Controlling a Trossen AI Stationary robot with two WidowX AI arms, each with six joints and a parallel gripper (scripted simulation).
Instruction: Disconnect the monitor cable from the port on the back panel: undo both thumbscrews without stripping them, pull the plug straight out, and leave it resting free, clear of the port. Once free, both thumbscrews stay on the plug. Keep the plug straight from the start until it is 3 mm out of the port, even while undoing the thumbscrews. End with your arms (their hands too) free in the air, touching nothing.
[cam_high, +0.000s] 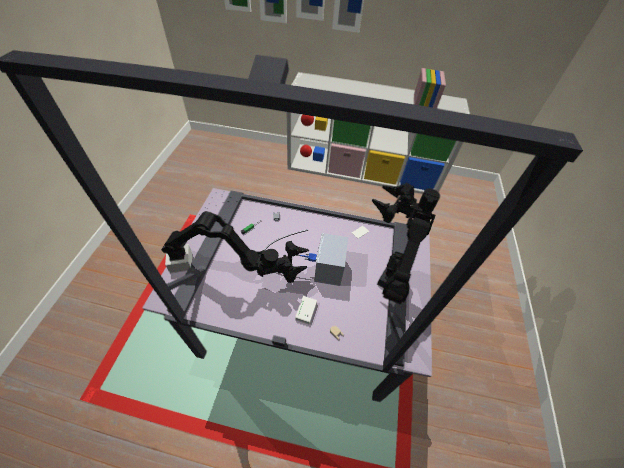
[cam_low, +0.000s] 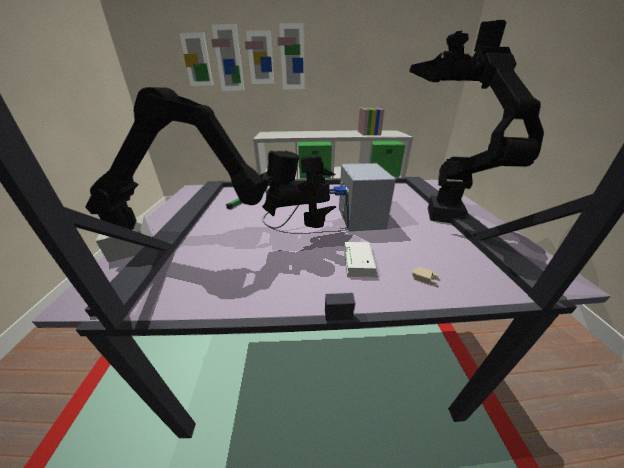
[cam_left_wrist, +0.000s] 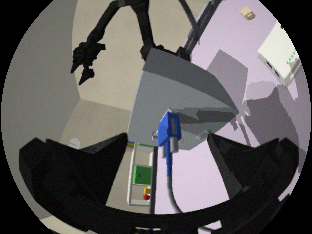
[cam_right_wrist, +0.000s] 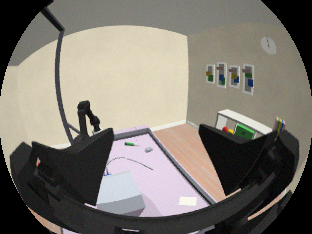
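Observation:
The blue plug sits at the back panel of the grey box. Its grey thumbscrews show at its rear in the left wrist view, one at its right. Their threads are hidden. The cable leaves the plug and loops over the table. My left gripper is wide open, with one finger on either side of the plug's rear, a gap showing on both sides. My right gripper is open, high and far from the plug.
A white device and a tan piece lie towards the table's front. A green screwdriver, a small grey block and a white card lie towards the back.

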